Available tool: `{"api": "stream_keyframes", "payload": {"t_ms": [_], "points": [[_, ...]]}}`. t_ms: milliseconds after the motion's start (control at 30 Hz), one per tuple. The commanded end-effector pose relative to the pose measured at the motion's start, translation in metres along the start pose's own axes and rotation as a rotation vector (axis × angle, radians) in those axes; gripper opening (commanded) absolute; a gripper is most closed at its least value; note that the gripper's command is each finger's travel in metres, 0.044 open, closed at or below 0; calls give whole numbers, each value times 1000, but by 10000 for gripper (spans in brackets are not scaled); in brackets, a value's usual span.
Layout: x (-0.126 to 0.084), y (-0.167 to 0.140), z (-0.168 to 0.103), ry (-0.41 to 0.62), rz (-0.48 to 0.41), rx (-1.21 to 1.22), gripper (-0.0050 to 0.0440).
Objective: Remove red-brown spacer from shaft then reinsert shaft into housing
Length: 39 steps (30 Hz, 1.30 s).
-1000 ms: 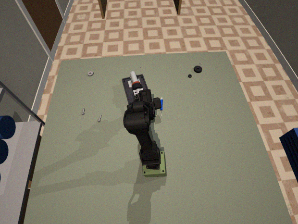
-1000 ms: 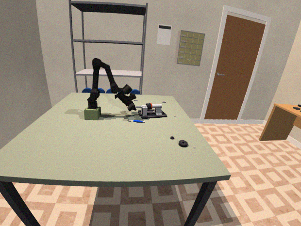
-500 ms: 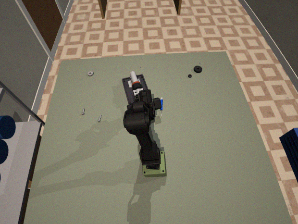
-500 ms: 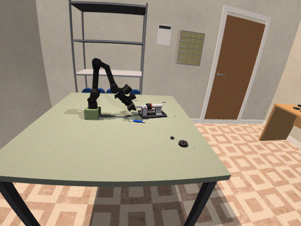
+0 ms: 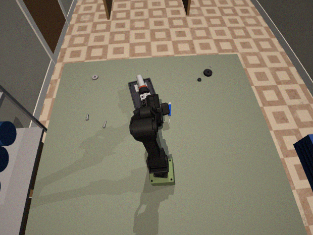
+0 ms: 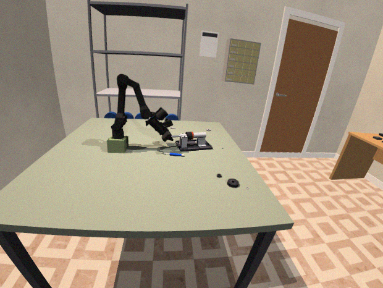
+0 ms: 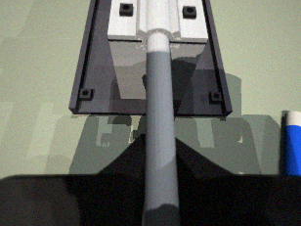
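One gripper: the gripper (image 6: 169,136) is nearly closed, clamped on the free end of the shaft (image 7: 159,126), which runs straight out ahead of it.
Shaft: it passes through the small block (image 7: 156,21) on the dark base plate (image 7: 93,72) and on toward the big housing block (image 5: 140,78) at the far end.
Red-brown spacer: the red-brown spacer (image 5: 143,86) sits on the shaft, right beside the big housing block; other spacers behind it are too small to tell apart.
Step in hand: I'd say the pull-back, since the spacer has not dropped off.
Next move: a straight pull along the shaft's line toward the arm's green base (image 5: 171,174), kept level so the shaft does not bind in the small block, until its far end clears the red-brown ring.
Nearby: a blue pen (image 5: 169,108) lies on the surface (image 5: 227,151) just beside the gripper; two bolts (image 5: 87,116), a washer (image 5: 95,77) and two black discs (image 5: 207,72) lie well apart.
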<state>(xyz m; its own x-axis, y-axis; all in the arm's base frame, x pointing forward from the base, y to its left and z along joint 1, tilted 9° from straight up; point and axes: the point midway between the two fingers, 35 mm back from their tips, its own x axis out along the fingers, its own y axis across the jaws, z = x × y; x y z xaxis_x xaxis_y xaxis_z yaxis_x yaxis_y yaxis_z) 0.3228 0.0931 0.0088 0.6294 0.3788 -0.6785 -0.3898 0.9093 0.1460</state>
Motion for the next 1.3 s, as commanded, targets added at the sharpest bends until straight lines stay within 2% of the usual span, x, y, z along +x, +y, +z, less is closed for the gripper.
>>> {"api": "stream_keyframes", "payload": {"t_ms": [0, 1267], "points": [[-5, 0, 8, -29, 0, -11, -50], [-7, 0, 5, -29, 0, -11, -50]]}}
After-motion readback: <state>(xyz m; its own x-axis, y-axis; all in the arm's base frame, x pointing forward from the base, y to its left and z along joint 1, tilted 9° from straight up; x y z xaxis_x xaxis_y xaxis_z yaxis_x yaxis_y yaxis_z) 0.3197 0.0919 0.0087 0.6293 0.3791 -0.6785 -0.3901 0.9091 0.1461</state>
